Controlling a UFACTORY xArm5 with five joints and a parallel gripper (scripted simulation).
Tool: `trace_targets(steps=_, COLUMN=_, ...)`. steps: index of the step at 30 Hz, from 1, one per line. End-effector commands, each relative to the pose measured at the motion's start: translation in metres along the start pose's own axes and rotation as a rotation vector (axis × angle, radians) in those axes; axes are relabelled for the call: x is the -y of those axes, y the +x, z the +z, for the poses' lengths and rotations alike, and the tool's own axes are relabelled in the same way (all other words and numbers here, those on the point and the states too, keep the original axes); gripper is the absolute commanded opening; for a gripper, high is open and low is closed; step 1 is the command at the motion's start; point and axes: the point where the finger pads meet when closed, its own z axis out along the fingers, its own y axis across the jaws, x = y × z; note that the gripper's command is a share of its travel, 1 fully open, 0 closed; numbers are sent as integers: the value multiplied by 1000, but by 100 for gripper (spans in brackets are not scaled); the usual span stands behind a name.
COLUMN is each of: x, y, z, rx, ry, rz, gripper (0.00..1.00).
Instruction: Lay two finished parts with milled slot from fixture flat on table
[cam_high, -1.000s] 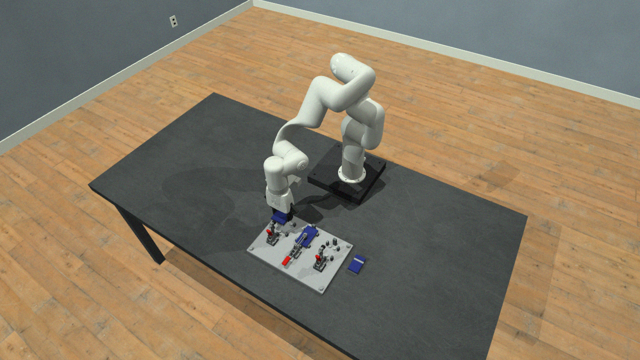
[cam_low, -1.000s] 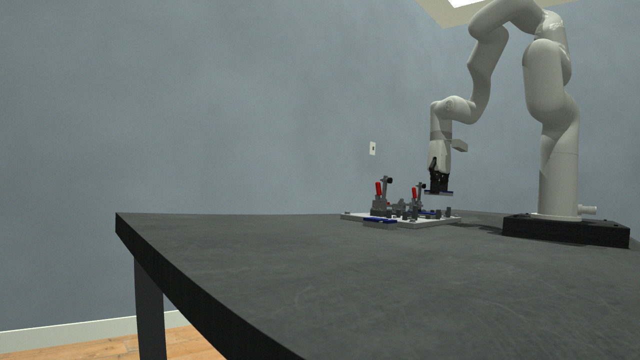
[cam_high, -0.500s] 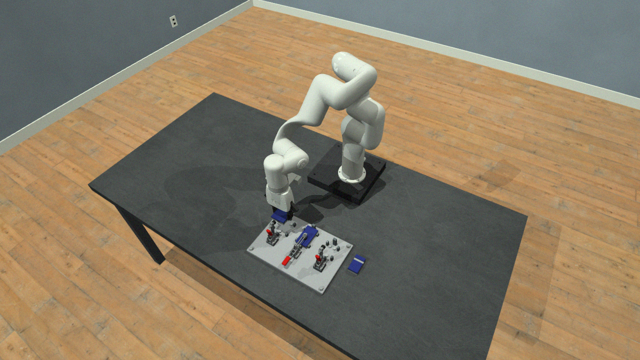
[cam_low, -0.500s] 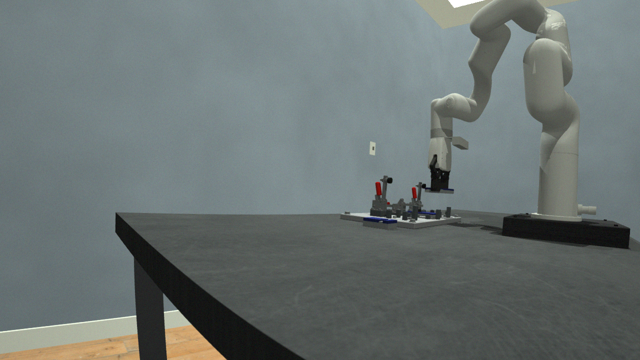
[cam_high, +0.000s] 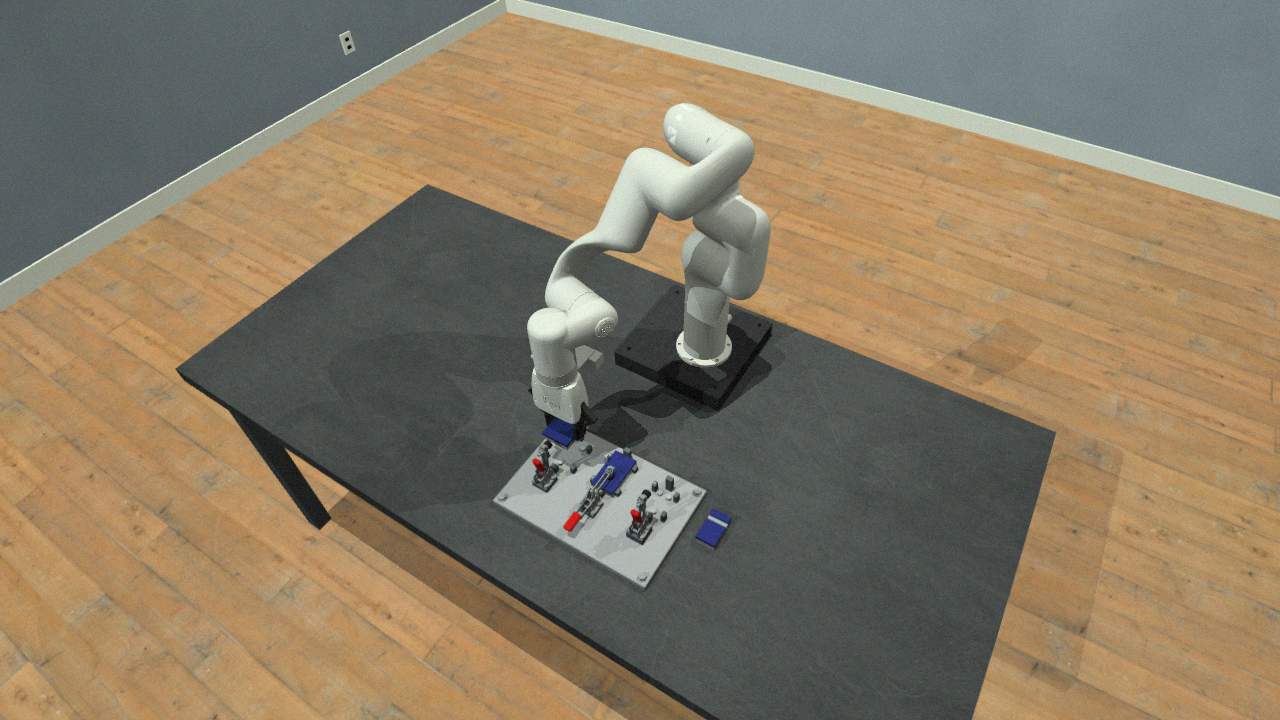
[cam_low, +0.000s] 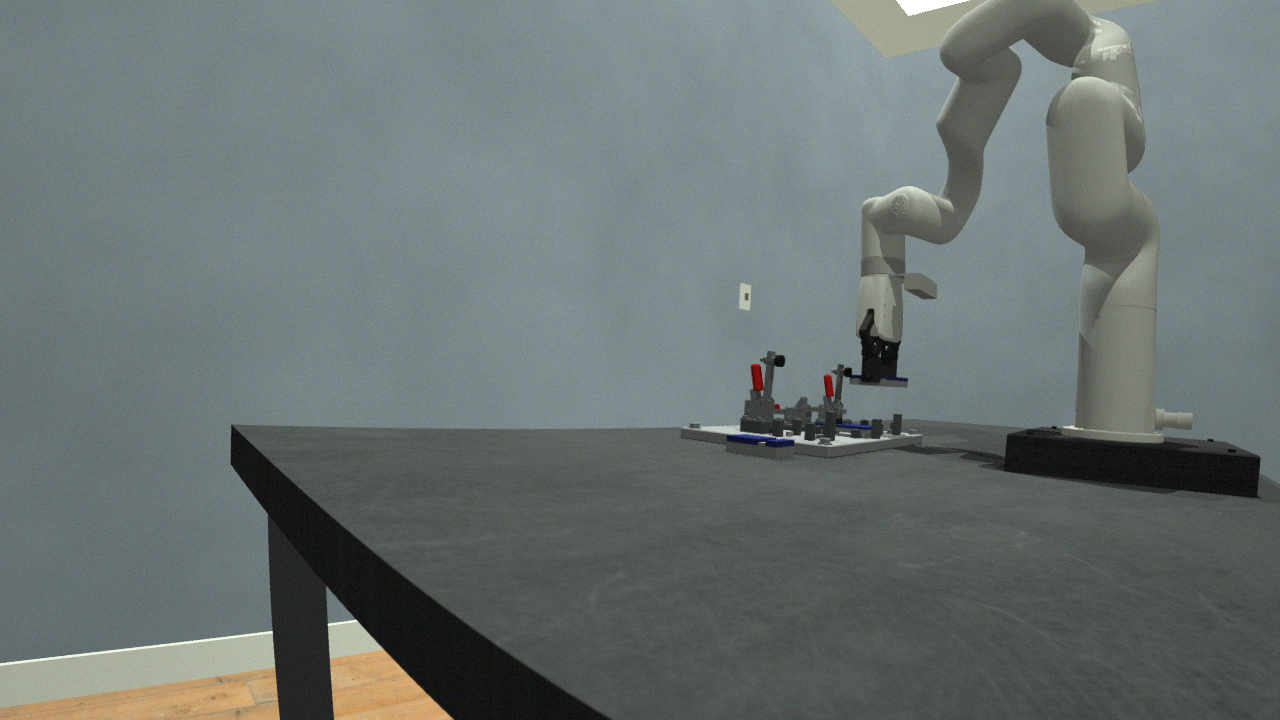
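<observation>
A grey fixture plate (cam_high: 599,512) with three toggle clamps lies near the table's front edge. My gripper (cam_high: 562,428) is shut on a blue part (cam_high: 559,432) and holds it level above the plate's far left corner; it also shows in the side view (cam_low: 878,379), clear of the plate. A second blue part (cam_high: 613,473) sits in the middle station under a lowered clamp with a red handle (cam_high: 572,520). The left clamp (cam_high: 540,465) and right clamp (cam_high: 637,517) stand with their red handles up. A blue part with a pale slot (cam_high: 713,528) lies flat on the table right of the plate.
The arm's black base plate (cam_high: 693,344) stands behind the fixture. Small dark locating pins (cam_high: 666,488) stick up at the plate's right station. The table's front edge runs close below the plate.
</observation>
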Motion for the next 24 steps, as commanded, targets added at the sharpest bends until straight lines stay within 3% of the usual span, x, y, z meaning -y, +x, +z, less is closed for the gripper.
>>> trace_targets(steps=1, x=0, y=-1, z=-1, rx=3, ry=1, rz=0, gripper=0)
trace_targets(steps=24, x=11, y=-1, z=-1, rx=3, ry=1, rz=0, gripper=0)
